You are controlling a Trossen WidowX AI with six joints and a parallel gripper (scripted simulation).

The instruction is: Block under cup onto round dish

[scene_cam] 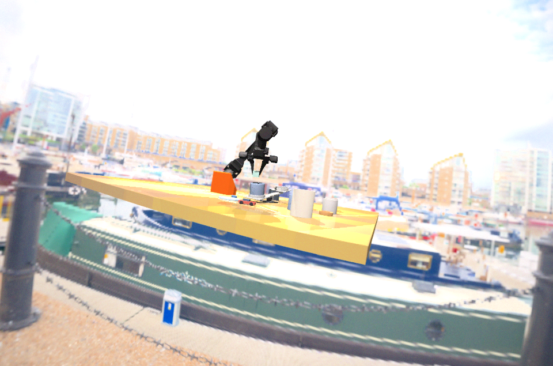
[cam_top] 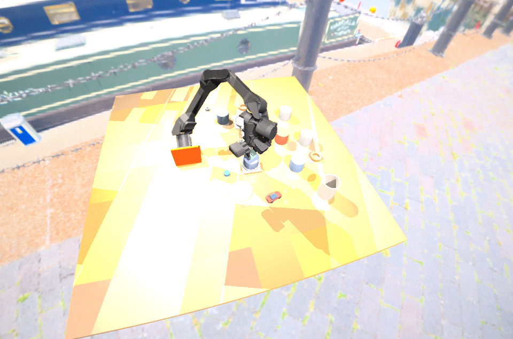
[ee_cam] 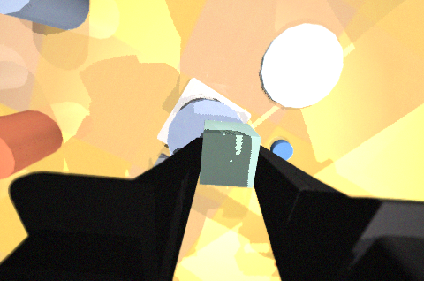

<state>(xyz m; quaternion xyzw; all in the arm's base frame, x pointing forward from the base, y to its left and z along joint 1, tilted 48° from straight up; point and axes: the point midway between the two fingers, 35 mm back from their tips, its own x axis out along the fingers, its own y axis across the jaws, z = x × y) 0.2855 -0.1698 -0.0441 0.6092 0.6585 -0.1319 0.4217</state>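
Note:
My gripper (cam_top: 250,154) (scene_cam: 256,170) (ee_cam: 225,146) is shut on a pale green block (cam_top: 251,156) (scene_cam: 255,173) (ee_cam: 230,157) and holds it in the air. Right below it a blue-grey cup (cam_top: 250,163) (scene_cam: 256,189) (ee_cam: 187,124) stands upright on the near end pad of the balance (cam_top: 256,170) (ee_cam: 194,89). The second blue-grey cup (cam_top: 223,116) stands on the table behind the arm, off the balance. The white round dish (cam_top: 241,191) (ee_cam: 302,65) lies on the table in front of the balance, apart from the cup, with nothing on it.
An orange box (cam_top: 186,156) sits at the arm's base. To the right stand a red cylinder (cam_top: 281,137) (ee_cam: 26,140), white cylinders (cam_top: 285,112) (cam_top: 305,136), a blue cylinder (cam_top: 296,162) and a beige open cup (cam_top: 328,186). A toy car (cam_top: 272,197) and a small blue disc (cam_top: 226,173) (ee_cam: 281,149) lie near the dish.

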